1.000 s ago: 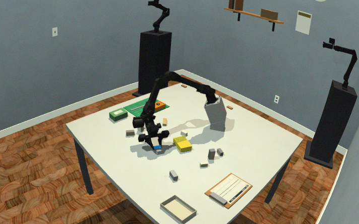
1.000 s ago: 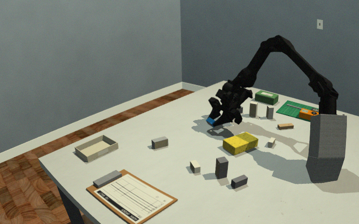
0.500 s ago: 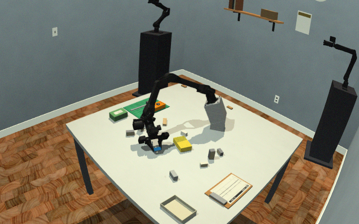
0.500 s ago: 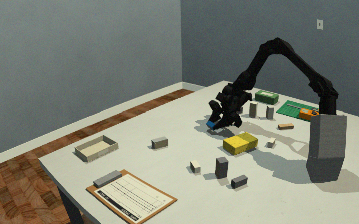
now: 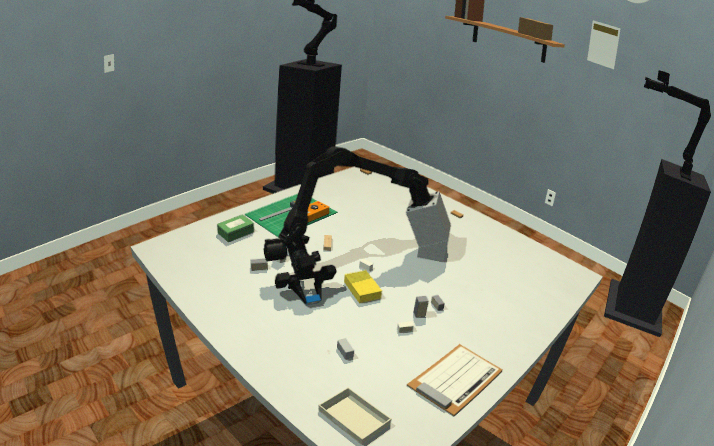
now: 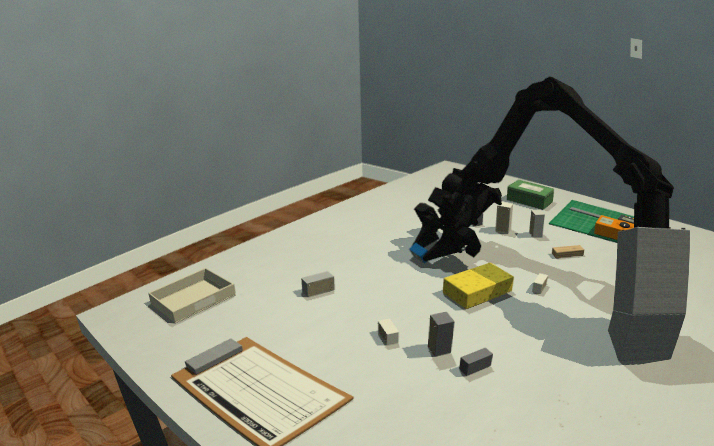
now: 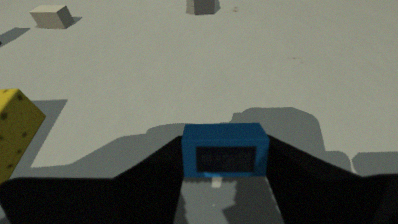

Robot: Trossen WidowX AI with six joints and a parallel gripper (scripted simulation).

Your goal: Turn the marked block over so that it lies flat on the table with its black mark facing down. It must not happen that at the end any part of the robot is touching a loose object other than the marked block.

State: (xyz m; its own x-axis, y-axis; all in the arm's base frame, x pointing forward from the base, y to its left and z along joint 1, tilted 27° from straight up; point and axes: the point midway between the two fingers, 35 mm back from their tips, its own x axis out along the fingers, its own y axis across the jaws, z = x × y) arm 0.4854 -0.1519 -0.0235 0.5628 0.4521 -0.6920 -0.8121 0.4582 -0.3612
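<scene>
The marked block is a small blue block (image 7: 225,149) with a black mark on the face turned toward the wrist camera. My gripper (image 7: 222,142) is shut on the blue block, one finger on each side. In the top view the gripper (image 5: 309,292) holds the block (image 5: 313,299) low over the table, near the left middle. In the exterior view the block (image 6: 418,250) shows at the fingertips, close to the table top; I cannot tell if it touches.
A yellow sponge (image 5: 362,286) lies just right of the gripper. Several small grey and cream blocks (image 5: 421,305) stand around. A green box (image 5: 235,227), a green mat (image 5: 287,213), a clipboard (image 5: 454,377), a tray (image 5: 354,415) and the grey arm base (image 5: 430,229) are on the table.
</scene>
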